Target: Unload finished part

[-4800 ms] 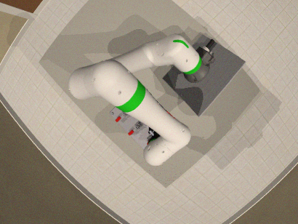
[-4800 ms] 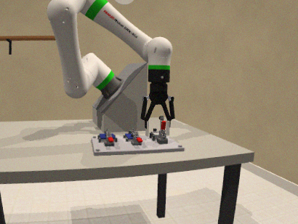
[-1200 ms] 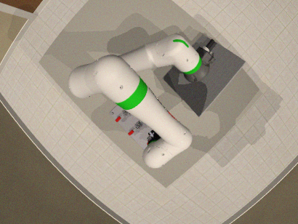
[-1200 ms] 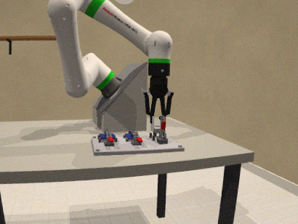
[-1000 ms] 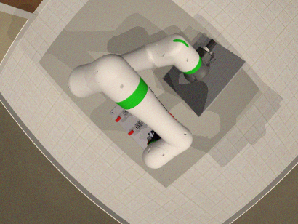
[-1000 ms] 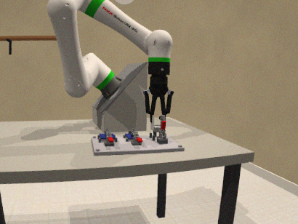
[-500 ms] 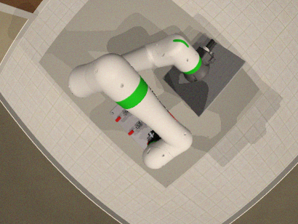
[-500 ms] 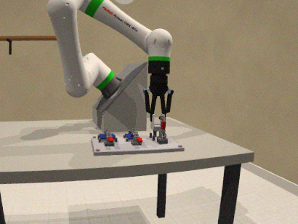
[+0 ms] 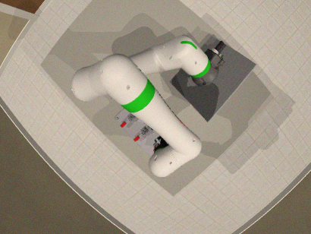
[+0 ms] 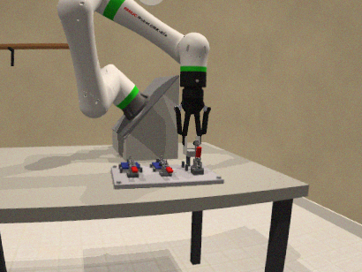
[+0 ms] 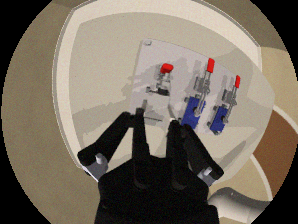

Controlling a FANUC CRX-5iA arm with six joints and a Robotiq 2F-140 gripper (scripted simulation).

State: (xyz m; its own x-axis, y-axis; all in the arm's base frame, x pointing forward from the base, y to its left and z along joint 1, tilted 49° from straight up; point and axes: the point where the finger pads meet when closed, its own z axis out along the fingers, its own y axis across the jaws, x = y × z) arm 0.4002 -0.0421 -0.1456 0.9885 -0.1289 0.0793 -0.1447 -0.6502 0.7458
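From above, the white arm (image 9: 163, 121) (image 10: 88, 53) is covering most of the fixture plate (image 9: 145, 147) (image 10: 146, 180) (image 11: 150, 57) and nearly all of the pincer (image 9: 161, 141) (image 10: 191, 149) (image 11: 155, 107), so I can't judge the grip there.

From the side, the pincer is hanging over the right-hand nest, apparently pinching the grey finished part (image 10: 191, 153) (image 11: 159, 116), which is sitting raised between its fingertips. The red handle (image 10: 199, 152) (image 11: 166, 68) is standing upright close beside it; moving sideways too soon could knock the part against that clamp and twist it. The left blank (image 10: 125, 166) (image 11: 218, 119) and middle blank (image 10: 157, 165) (image 11: 192, 114) are lying in their nests, handles down.

From the wrist, both blanks are showing blue, right of the fingers. Swinging low that way might jar a clamp; releasing high over the desk (image 10: 265, 177) (image 11: 95, 60) could leave the part tipped. I can't make out its slot for certain.

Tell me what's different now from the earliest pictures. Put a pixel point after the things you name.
The gripper (image 9: 161, 142) (image 10: 191, 147) (image 11: 155, 107) has narrowed its fingers, apparently taking hold of the finished part (image 10: 191, 153) (image 11: 157, 111), and risen a little from the fixture plate (image 10: 146, 180) (image 11: 142, 65). The two blue blanks (image 10: 124, 165) (image 11: 190, 119) and the raised red handle (image 10: 199, 152) (image 11: 167, 68) look unchanged.
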